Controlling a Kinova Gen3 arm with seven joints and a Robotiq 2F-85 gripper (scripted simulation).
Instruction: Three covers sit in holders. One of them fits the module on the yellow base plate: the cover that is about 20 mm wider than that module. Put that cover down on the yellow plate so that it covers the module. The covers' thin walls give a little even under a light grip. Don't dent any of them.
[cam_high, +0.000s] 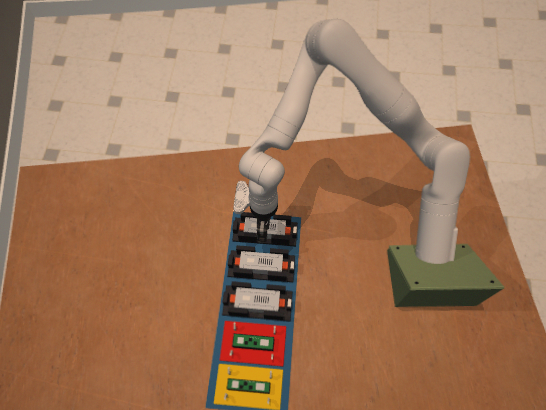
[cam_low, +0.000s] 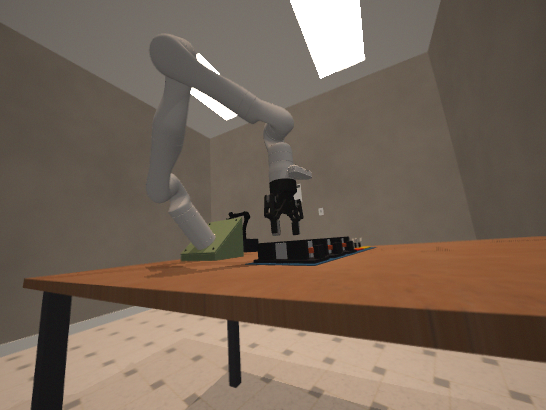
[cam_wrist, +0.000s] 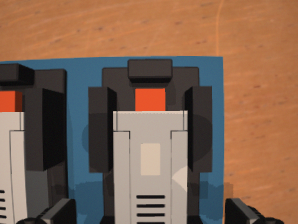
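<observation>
Three grey covers sit in black holders on a blue board: a far cover (cam_high: 270, 227), a middle cover (cam_high: 261, 261) and a near cover (cam_high: 257, 298). A green module (cam_high: 248, 385) lies on the yellow plate (cam_high: 248, 387) at the board's near end. My gripper (cam_high: 261, 234) is open and empty, hanging a little above the far cover. In the side view my gripper (cam_low: 284, 231) is clear of the holders. In the wrist view the far cover (cam_wrist: 150, 165) lies between my two fingertips, with an orange tab (cam_wrist: 150, 99) at its end.
A red plate (cam_high: 253, 343) with another green module lies between the near holder and the yellow plate. The arm's green base (cam_high: 442, 274) stands to the right of the board. The middle cover's holder (cam_wrist: 30, 130) shows at the wrist view's left.
</observation>
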